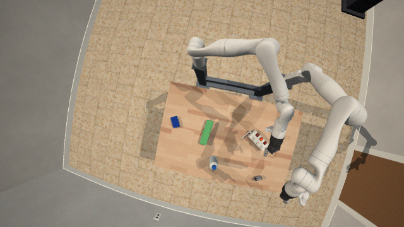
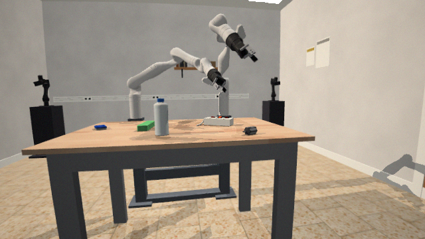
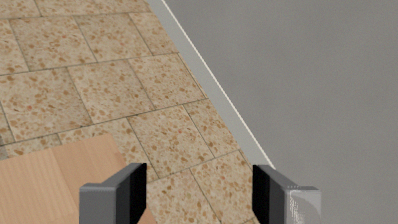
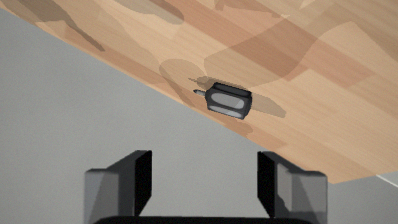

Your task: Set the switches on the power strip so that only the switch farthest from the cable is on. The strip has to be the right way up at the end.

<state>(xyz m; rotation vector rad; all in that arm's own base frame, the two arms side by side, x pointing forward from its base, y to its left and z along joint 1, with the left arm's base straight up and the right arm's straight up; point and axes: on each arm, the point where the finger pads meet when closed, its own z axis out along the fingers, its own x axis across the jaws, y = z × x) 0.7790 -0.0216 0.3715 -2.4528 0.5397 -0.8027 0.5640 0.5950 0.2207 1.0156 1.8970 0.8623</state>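
Both grippers are opened wide, and in the top view the left gripper (image 1: 285, 202) (image 2: 253, 55) (image 3: 199, 186) is at five o'clock from the right gripper (image 1: 266, 153) (image 2: 221, 88) (image 4: 205, 182).

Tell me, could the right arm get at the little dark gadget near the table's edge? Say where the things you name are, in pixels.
Probably yes: the right gripper (image 1: 266, 153) (image 2: 222, 89) (image 4: 204, 173) is open, and its wrist view shows nothing between it and the gadget (image 1: 258, 178) (image 2: 251, 130) (image 4: 227, 101).
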